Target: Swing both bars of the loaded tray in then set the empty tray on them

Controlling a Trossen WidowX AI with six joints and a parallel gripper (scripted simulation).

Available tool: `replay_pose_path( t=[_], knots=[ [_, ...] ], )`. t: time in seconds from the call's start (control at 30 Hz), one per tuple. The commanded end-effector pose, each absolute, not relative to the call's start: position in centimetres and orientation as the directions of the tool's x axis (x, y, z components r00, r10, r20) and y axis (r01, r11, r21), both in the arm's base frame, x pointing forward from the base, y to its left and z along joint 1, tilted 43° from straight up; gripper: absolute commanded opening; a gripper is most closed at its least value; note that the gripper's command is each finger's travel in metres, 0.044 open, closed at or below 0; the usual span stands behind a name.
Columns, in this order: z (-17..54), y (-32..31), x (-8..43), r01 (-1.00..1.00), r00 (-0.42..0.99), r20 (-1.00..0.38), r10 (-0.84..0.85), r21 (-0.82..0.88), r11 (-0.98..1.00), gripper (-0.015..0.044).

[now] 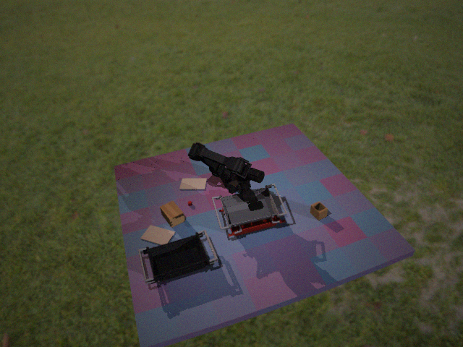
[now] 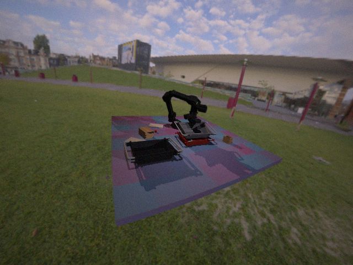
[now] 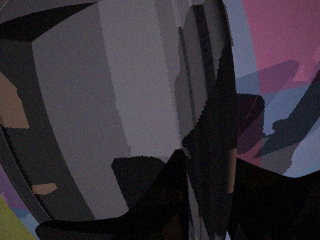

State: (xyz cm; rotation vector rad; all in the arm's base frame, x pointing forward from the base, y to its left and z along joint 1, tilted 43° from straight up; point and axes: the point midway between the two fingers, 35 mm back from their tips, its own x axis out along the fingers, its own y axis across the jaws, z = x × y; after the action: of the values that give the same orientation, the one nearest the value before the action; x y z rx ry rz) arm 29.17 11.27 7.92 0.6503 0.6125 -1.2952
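Note:
The empty grey tray (image 1: 239, 215) (image 2: 186, 128) (image 3: 140, 100) is held over the red tray (image 1: 257, 227) (image 2: 196, 142). It looks about level, with its own wire bars out past its ends. My gripper (image 1: 244, 191) (image 2: 194, 122) (image 3: 191, 154) is shut on the grey tray's rear long wall. The red tray stands on the table with red showing in the narrow opening below the grey one. Light wire parts show at its front corners. The grey tray hides most of its bars and load, and I cannot tell whether the two trays touch.
A black tray (image 1: 179, 257) (image 2: 154, 152) with its bars out stands at the left. A wooden block (image 1: 172, 213) (image 2: 145, 132), pale plates (image 1: 193, 183) (image 1: 158, 234) and a small red piece (image 1: 189, 203) lie behind it. A small open wooden box (image 1: 318, 210) (image 2: 227, 139) stands at the right.

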Motion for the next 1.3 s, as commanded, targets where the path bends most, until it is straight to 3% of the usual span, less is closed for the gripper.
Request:
replay_pose_path(
  t=[0.0,1.27],
  knots=[
    [7.4,11.0,28.8,0.988,0.141,-0.735,-0.664,0.061,0.142,0.0],
    [6.7,10.7,28.6,0.988,0.141,-0.735,-0.664,0.061,0.142,0.0]
  ],
)
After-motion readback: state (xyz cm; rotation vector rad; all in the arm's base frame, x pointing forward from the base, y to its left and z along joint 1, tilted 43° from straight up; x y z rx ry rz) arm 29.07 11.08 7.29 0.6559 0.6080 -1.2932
